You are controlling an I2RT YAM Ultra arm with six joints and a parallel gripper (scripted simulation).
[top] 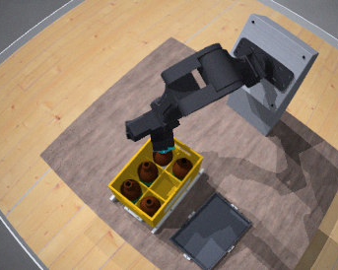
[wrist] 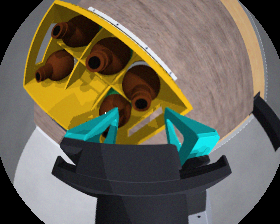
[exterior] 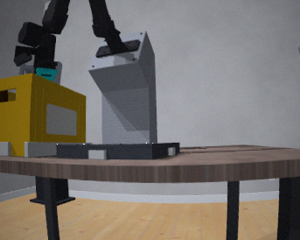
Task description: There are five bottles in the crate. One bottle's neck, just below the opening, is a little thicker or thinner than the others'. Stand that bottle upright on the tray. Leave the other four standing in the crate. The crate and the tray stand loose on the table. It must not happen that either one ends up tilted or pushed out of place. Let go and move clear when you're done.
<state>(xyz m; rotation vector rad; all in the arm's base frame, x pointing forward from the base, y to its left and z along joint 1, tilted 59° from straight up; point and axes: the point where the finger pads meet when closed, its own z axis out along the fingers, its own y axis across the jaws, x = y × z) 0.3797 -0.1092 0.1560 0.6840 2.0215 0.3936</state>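
The yellow crate (top: 174, 198) (exterior: 12, 127) (wrist: 80, 98) holds five brown bottles. Three stand in one row: a far bottle (top: 130, 189) (wrist: 80, 32), a middle bottle (top: 147, 172) (wrist: 111, 52) and an end bottle (top: 163, 158) (wrist: 141, 84). The other row has a bottle (top: 150, 205) (wrist: 58, 67), an empty compartment and a bottle (top: 181, 168) (wrist: 115, 106). I cannot tell which neck differs. My gripper (top: 164, 149) (exterior: 45, 75) (wrist: 141, 111) is open at rim height over the end bottle, its teal fingertips apart on either side of the mouth. The dark tray (top: 211, 232) (exterior: 117, 151) is empty.
The tray lies beside the crate, a narrow gap between them. The grey arm pedestal (top: 270, 74) (exterior: 128, 105) stands behind them on the table (top: 98, 113) (exterior: 235, 168). The crate's walls and dividers surround the bottles closely.
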